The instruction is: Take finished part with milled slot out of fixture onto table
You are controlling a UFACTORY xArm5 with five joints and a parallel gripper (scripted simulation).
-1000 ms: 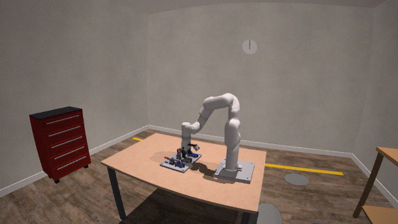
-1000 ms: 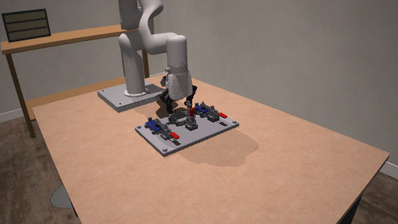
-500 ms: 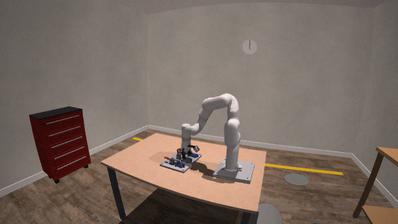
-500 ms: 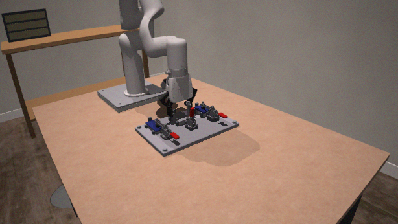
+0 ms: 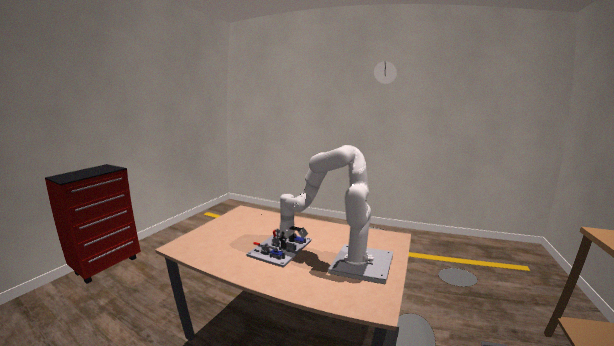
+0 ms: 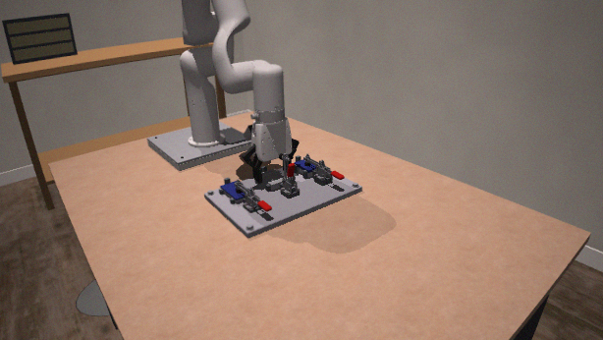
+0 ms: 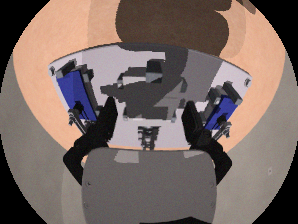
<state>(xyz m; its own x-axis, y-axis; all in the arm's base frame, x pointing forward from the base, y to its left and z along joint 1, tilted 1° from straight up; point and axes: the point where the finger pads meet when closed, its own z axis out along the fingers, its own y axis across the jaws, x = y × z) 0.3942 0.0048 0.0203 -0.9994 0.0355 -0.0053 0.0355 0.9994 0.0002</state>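
White arm over grey fixture [image 6: 314,203], open claw [image 6: 267,164] low above its middle nest, apparently touching nothing
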